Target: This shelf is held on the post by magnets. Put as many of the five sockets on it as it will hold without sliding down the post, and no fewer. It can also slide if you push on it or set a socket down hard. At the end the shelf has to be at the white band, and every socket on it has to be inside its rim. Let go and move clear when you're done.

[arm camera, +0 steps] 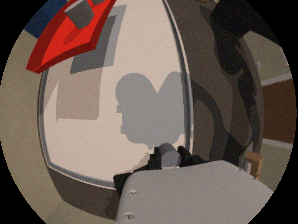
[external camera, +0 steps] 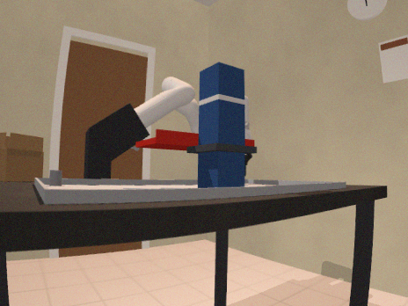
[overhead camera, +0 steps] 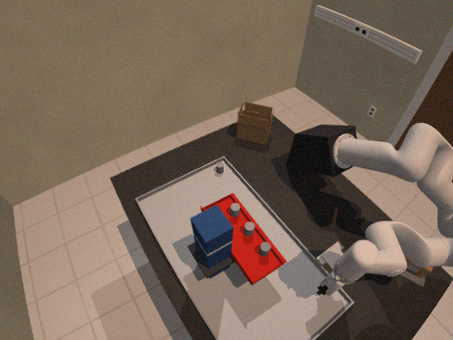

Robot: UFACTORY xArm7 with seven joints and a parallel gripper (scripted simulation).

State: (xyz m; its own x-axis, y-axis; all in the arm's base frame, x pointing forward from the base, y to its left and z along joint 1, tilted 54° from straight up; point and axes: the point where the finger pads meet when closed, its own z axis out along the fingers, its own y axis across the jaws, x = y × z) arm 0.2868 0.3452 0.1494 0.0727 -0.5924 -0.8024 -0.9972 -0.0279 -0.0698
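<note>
The red shelf [overhead camera: 259,268] [external camera: 176,140] [arm camera: 55,46] is on the blue post [overhead camera: 211,229] [external camera: 220,123], with its dark collar [external camera: 222,149] well below the white band [overhead camera: 220,245] [external camera: 220,97]. Three grey sockets stand in a row inside its rim: one socket [overhead camera: 235,210], a middle socket [overhead camera: 249,228] and a third socket [overhead camera: 265,249] [arm camera: 79,14]. Another socket [overhead camera: 220,169] [external camera: 55,177] stands in the tray's far corner. My gripper [overhead camera: 322,290] [arm camera: 167,154] is shut on a grey socket, away from the shelf, near the tray's long edge; in the exterior view the post mostly hides it.
The shallow tray's grey rim [overhead camera: 178,177] [external camera: 132,194] [arm camera: 188,100] surrounds the post. A cardboard box [overhead camera: 255,128] [external camera: 22,154] stands on the dark table beyond the tray. The post rises high beside the shelf. Some small items lie partly hidden behind the arm.
</note>
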